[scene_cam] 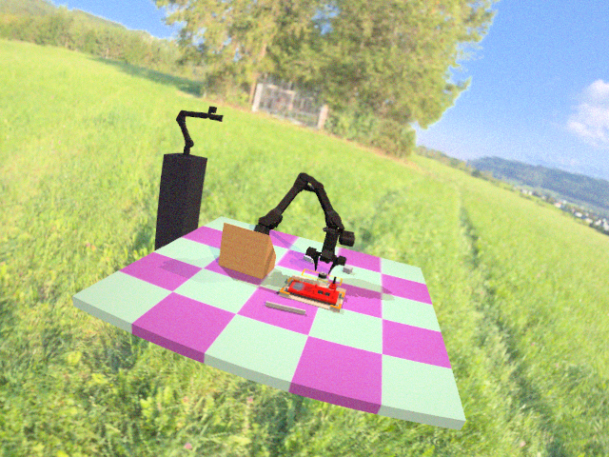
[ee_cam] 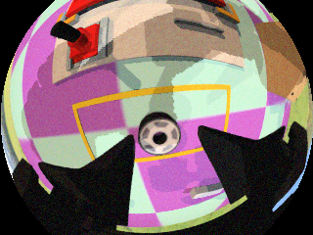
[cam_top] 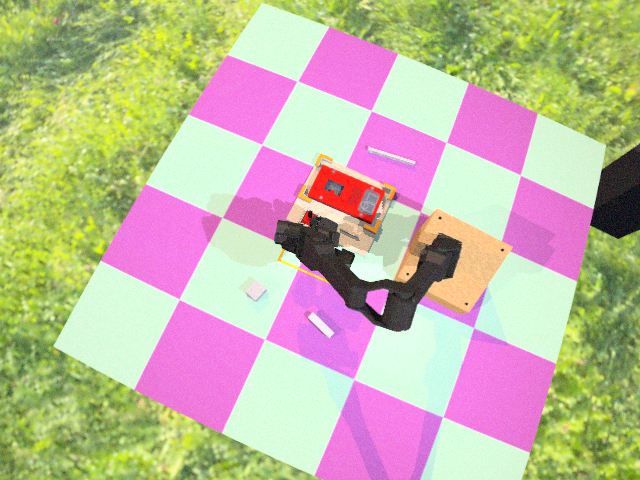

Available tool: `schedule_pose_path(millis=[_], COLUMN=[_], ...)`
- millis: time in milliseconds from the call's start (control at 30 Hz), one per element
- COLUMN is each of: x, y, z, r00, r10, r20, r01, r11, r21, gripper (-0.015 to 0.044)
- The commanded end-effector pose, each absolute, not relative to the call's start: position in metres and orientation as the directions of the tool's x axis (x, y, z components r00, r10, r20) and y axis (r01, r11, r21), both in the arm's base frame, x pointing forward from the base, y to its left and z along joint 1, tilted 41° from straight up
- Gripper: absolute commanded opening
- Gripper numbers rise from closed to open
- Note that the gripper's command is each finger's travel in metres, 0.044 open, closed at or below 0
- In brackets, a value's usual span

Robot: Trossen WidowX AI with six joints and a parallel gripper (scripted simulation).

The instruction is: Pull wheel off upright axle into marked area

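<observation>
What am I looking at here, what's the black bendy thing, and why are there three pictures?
The black thing is a robot arm with a two-fingered gripper, mounted on a wooden block. One picture looks straight down, one looks from the side, and the round one comes from a camera at the gripper.

On the checkered table lie a red fixture, a thin bar, two small blocks and a yellow outline marking a drop area.

The gripper holds nothing. It is open, with a small wheel lying between its fingers, apart from both, right at the outline's near edge.
</observation>
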State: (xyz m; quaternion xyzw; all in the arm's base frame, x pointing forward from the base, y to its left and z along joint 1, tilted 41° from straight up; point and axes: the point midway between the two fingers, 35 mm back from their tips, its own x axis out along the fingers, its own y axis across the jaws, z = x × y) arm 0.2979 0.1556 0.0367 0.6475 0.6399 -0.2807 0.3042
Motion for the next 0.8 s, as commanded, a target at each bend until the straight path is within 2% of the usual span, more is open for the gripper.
schedule_pose_path(millis=[0, 167, 333, 367, 567, 767], x=[0.303, 0.301, 0.274, 0.266, 0.219, 0.218], y=[0.137, 0.127, 0.102, 0.095, 0.067, 0.067], z=[0.063, 0.075, 0.072, 0.074, 0.078, 0.078], r00=[0.05, 0.051, 0.048, 0.047, 0.046, 0.046], r10=[0.662, 0.662, 0.653, 0.653, 0.659, 0.659], r20=[-0.747, -0.748, -0.756, -0.756, -0.751, -0.751], r01=[0.998, 0.998, 0.999, 0.999, 0.998, 0.998], r11=[-0.006, -0.008, -0.011, -0.011, -0.008, -0.008], r21=[0.062, 0.06, 0.053, 0.053, 0.055, 0.055], gripper=[0.03, 0.03, 0.0431, 0.044, 0.044, 0.044])
